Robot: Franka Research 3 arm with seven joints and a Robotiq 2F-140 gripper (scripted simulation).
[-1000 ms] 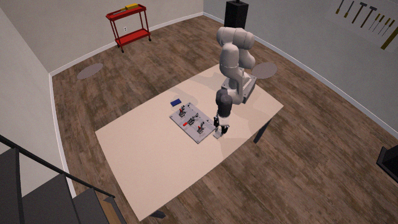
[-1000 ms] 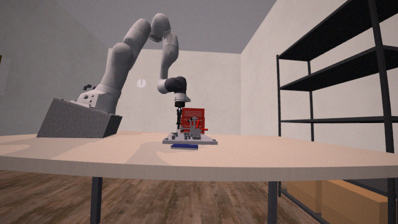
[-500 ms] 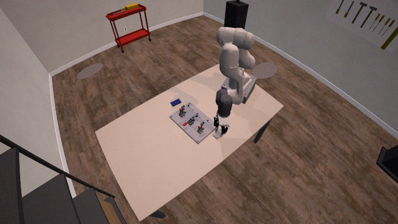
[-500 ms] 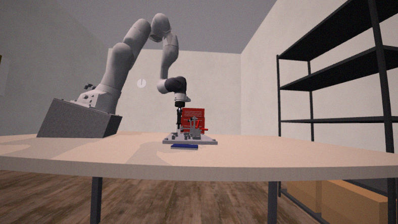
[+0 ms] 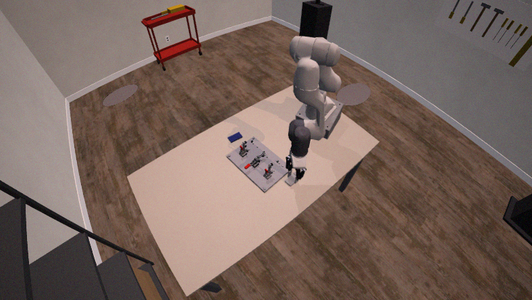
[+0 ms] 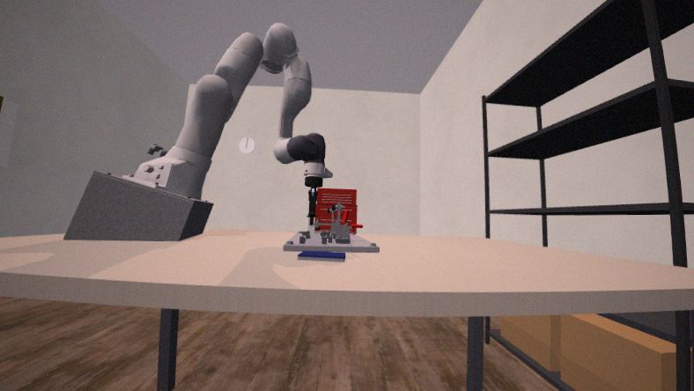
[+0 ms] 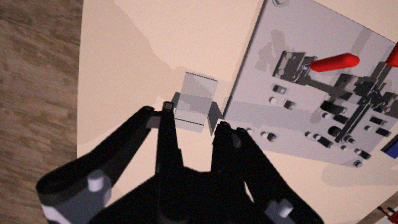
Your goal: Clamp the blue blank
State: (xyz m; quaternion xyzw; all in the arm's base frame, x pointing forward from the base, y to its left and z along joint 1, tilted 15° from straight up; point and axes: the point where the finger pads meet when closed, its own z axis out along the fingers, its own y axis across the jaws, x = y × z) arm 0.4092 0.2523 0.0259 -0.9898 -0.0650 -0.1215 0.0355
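Pincer [image 5: 295, 170] [image 6: 312, 224] [image 7: 194, 104] clamped on the finished part [image 5: 291, 180] [image 7: 196, 100], beside the plate [image 5: 260, 163] [image 6: 331, 247] [image 7: 300, 100], near the counter's [image 5: 208, 215] [image 6: 412, 271] [image 7: 125, 50] edge. Can't tell if part touches counter. Blank [image 5: 234, 136] [image 6: 321, 255] [image 7: 391, 149] lies flat on counter, off the plate's opposite side, blue face up.

The pale arm [image 5: 306, 80] [image 6: 209, 104] rises from its base, leans out over the table, bends at a high elbow and comes down again. Its dark wrist [image 5: 299, 136] [image 6: 310, 147] sits low, well below the elbow. The black gripper [image 5: 295, 171] [image 6: 312, 224] [image 7: 194, 104] points down close to the tabletop, its two fingers partly apart and closed on the finished part, one finger at either side of it.
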